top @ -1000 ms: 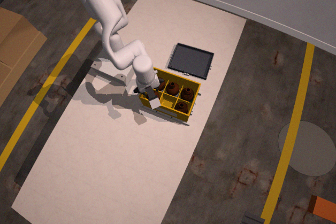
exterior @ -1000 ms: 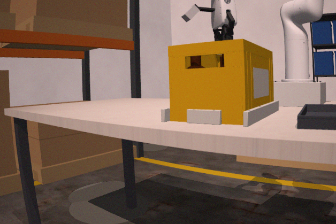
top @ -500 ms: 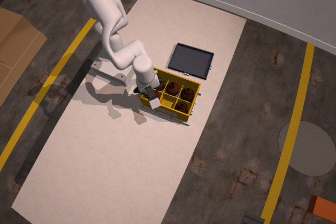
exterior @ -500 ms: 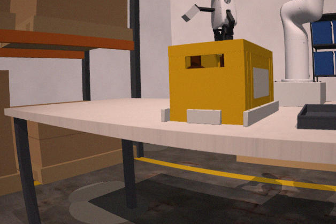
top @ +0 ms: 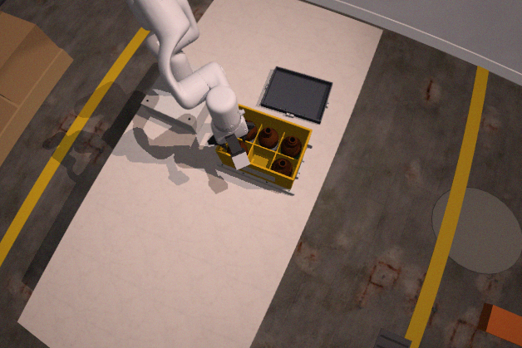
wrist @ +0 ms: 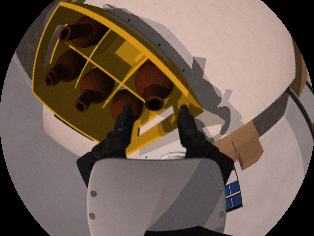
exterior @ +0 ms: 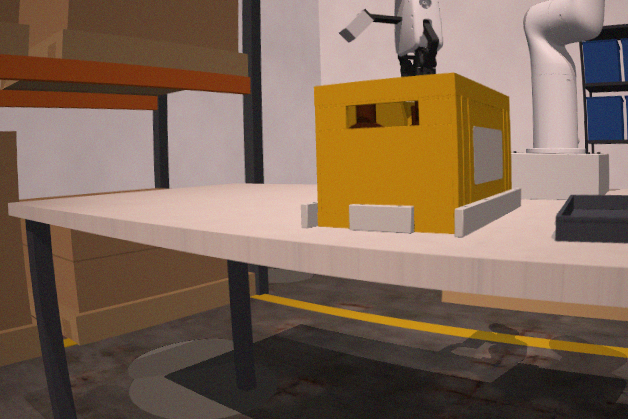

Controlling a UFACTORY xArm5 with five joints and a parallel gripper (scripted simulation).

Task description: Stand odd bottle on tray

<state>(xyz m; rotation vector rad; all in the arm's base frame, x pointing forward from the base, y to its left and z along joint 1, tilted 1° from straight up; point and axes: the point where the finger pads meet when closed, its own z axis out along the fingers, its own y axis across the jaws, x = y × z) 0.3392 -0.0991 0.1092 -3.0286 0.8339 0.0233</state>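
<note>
The yellow crate stands level on the table with five brown bottles in its compartments. Bottles show in the top view at the back middle, back right and front right; the front middle compartment is empty. In the wrist view two bottles stand at the gripper's end. My gripper is open and points down, low over that end. One bottle's mouth shows between the fingertips, with nothing gripped. The dark tray lies flat and empty. Neck differences are too small to tell.
Low pale rails stand around the crate's base. The crate's dividers and raised walls surround the bottles. The tray is beside the crate's long side. The robot's pale base block stands behind the crate in the exterior view.
</note>
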